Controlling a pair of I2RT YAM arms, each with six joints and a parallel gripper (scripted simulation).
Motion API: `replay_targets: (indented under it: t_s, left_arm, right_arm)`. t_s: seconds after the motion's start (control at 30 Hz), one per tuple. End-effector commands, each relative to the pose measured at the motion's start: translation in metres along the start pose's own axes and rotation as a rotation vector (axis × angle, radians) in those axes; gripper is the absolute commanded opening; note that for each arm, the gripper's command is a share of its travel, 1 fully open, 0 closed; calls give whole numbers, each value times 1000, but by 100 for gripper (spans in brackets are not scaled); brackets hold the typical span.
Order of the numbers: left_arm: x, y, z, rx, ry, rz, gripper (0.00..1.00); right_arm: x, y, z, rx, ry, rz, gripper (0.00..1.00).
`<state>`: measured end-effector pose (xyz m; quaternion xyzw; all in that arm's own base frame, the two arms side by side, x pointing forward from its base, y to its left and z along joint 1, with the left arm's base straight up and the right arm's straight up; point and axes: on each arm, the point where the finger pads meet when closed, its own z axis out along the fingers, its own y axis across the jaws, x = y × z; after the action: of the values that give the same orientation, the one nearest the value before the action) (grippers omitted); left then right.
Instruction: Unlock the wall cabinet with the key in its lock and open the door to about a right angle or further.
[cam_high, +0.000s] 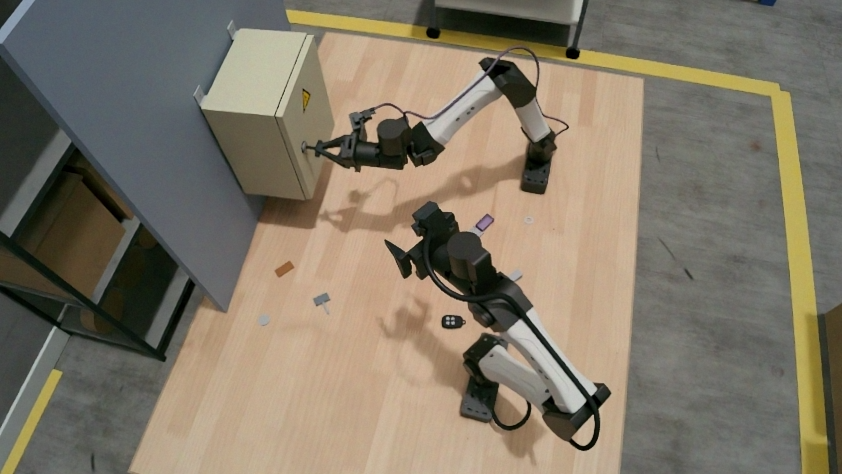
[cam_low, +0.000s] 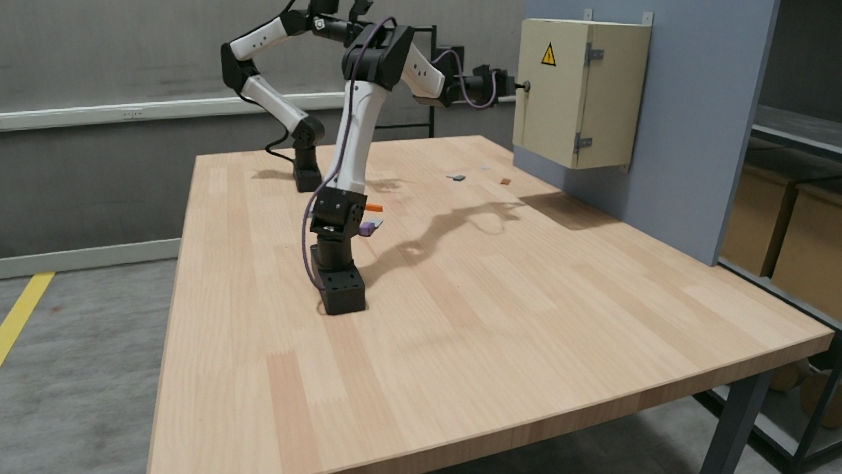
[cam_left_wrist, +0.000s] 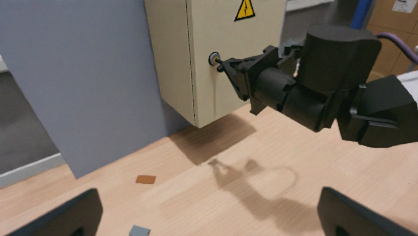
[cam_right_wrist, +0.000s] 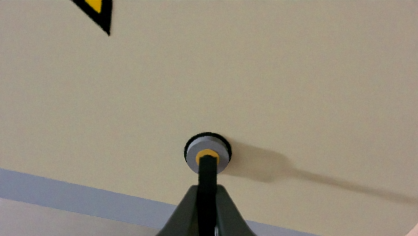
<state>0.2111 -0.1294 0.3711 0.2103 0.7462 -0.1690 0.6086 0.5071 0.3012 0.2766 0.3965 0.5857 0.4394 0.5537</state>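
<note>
Right, the biggest thing in my views is the wooden bench (cam_high: 353, 382) (cam_low: 471, 353) (cam_left_wrist: 190, 210) (cam_right_wrist: 414, 231), with a blue-grey panel (cam_high: 135, 117) (cam_low: 707, 88) (cam_left_wrist: 90, 80) (cam_right_wrist: 75, 189) standing upright along one side. Mounted on that panel, raised off the bench, is the beige wall cabinet (cam_high: 253, 76) (cam_low: 612, 100) (cam_left_wrist: 170, 55) (cam_right_wrist: 125, 90). Its door (cam_high: 315, 117) (cam_low: 547, 111) (cam_left_wrist: 235, 30) (cam_right_wrist: 300, 65) sits closed, and a yellow warning triangle (cam_high: 305, 99) (cam_low: 548, 54) (cam_left_wrist: 245, 10) (cam_right_wrist: 102, 10) is on its face. I have the right gripper (cam_high: 318, 147) (cam_low: 519, 86) (cam_left_wrist: 224, 64) (cam_right_wrist: 207, 195) right up at that door, its fingers clenched on the dark key (cam_high: 312, 147) (cam_low: 522, 86) (cam_left_wrist: 219, 62) (cam_right_wrist: 207, 172). My left gripper (cam_high: 400, 250) (cam_low: 360, 10) (cam_left_wrist: 209, 197) hangs over the bench, well apart from the cabinet, its fingers spread wide with nothing between them. The key is in the round lock (cam_high: 304, 146) (cam_low: 526, 85) (cam_left_wrist: 214, 58) (cam_right_wrist: 192, 152), and I cannot tell from these angles whether the lock is released. Down on the bench I see a black key fob (cam_high: 452, 321), a purple-bodied stick (cam_high: 484, 222) (cam_low: 366, 228) and a flat orange-brown piece (cam_high: 284, 269) (cam_low: 504, 181) (cam_left_wrist: 145, 179). Near the brown piece are a grey-headed piece with a thin stem (cam_high: 321, 299) (cam_low: 458, 177) (cam_left_wrist: 139, 231) and a small grey disc (cam_high: 263, 320) (cam_low: 484, 168). A pale little ring (cam_high: 525, 220) lies near the purple stick.
</note>
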Motion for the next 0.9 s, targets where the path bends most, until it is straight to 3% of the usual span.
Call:
replay_targets:
  t_s: [0.0,0.87]
  left_arm:
    - [-4,-2,0,12,-8,-1,100]
    - [-4,-2,0,12,-8,-1,100]
  right_arm:
    - [4,-2,5,3,2,-145,1]
    - [8,-2,5,3,10,-653,1]
